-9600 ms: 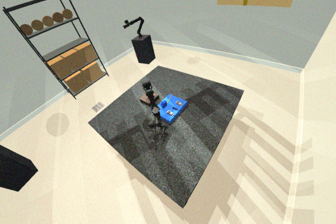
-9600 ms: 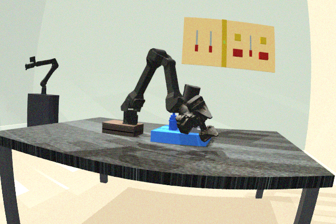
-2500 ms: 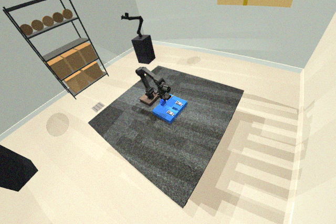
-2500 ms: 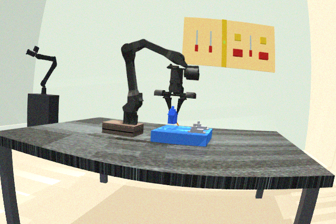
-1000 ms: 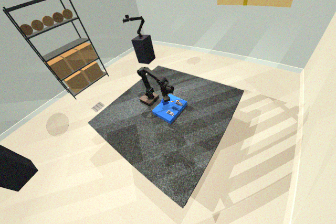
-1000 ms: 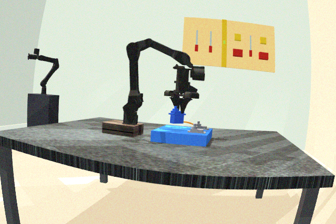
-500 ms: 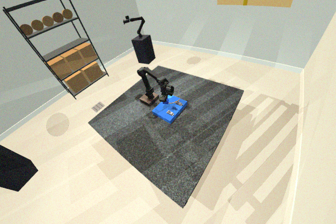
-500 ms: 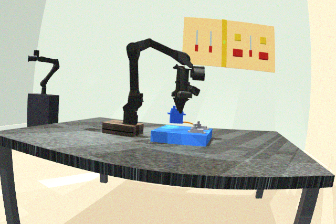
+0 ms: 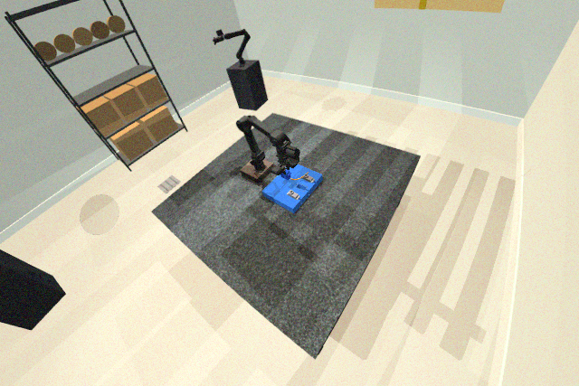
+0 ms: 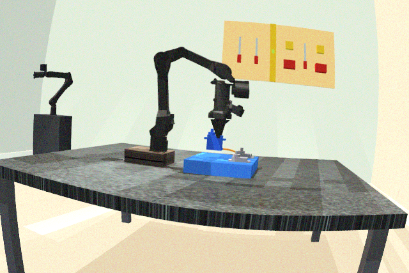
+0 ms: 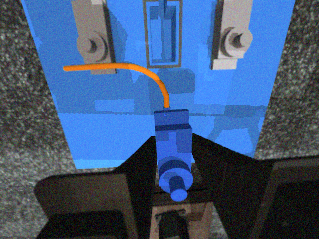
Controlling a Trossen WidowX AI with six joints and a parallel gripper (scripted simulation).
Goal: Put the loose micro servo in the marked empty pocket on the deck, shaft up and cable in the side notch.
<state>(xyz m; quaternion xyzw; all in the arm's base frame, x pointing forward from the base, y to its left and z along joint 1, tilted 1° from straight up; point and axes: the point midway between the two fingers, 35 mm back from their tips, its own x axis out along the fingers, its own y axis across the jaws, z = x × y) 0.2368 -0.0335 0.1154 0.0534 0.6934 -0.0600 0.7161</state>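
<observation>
The blue micro servo (image 9: 286,174) (image 10: 214,142) (image 11: 173,144) is held upright above the deck, its output shaft pointing up. My gripper (image 10: 218,136) (image 11: 172,139) is shut on it. In the exterior view a gap shows between the servo and the blue deck (image 9: 280,188) (image 10: 218,168) (image 11: 90,144). Its orange cable (image 10: 229,149) (image 11: 120,66) leaves the servo's far end in the wrist view and bends left over the deck. The empty pocket (image 11: 162,37), with a brown outline, lies ahead of the servo in the wrist view, and the servo is not over it. The mounting ears' undersides are hidden.
Two grey servos (image 11: 95,37) (image 11: 234,40) stand on the deck, one on each side of the pocket; the cable's end passes over the left one. The arm's brown base block (image 9: 256,171) (image 10: 148,156) stands beside the deck on the dark table (image 9: 280,260) (image 10: 99,184).
</observation>
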